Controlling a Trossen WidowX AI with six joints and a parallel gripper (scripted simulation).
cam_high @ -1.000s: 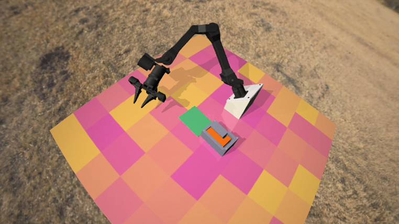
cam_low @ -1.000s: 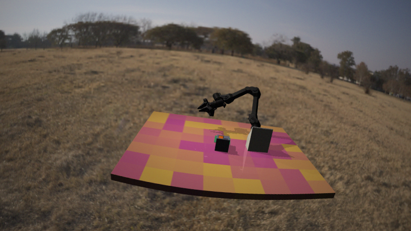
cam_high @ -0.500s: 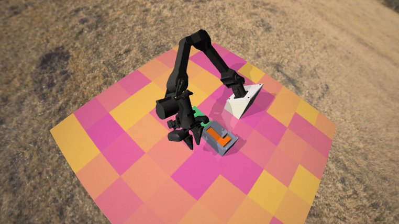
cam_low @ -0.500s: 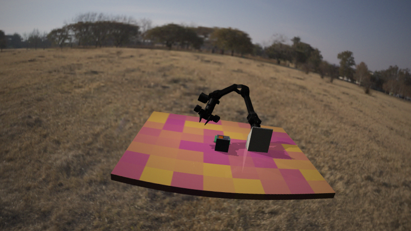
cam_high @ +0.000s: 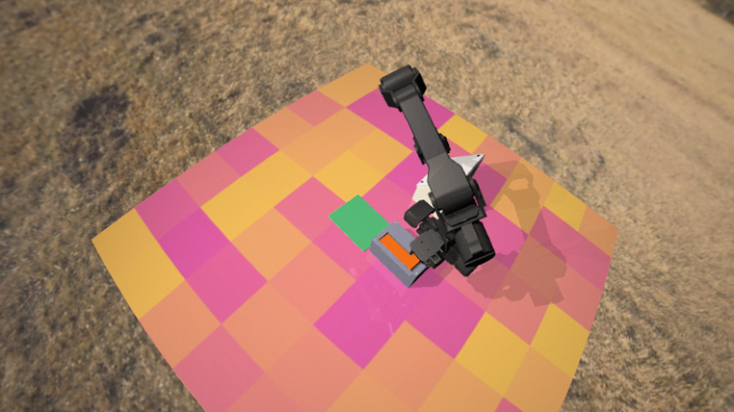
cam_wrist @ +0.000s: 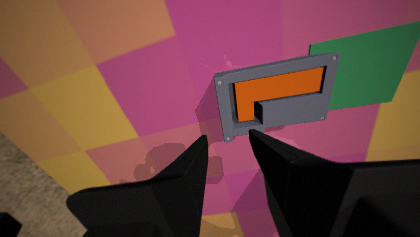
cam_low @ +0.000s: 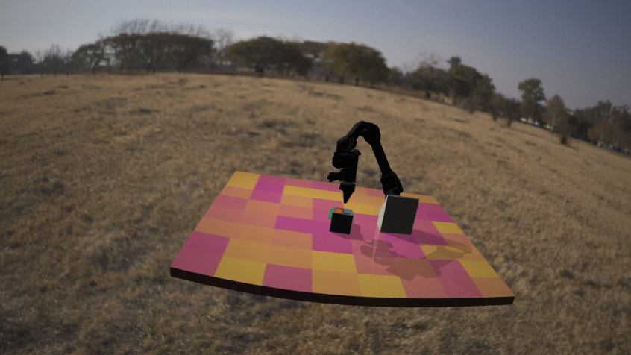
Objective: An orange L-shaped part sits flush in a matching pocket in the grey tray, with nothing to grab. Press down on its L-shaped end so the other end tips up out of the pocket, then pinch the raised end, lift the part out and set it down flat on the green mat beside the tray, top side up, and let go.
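In the wrist view, the gripper [cam_wrist: 228,139] at lower centre has its jaws partly closed, a narrow gap, holding nothing. Just above, the grey tray [cam_wrist: 299,110] holds the orange L-shaped part [cam_wrist: 269,87] flush in its pocket. The green mat [cam_wrist: 370,70] is upper right.

A pink-and-orange checkered floor [cam_high: 271,325] carries the grey tray [cam_high: 394,265], green mat [cam_high: 360,221] and white block [cam_low: 397,214].
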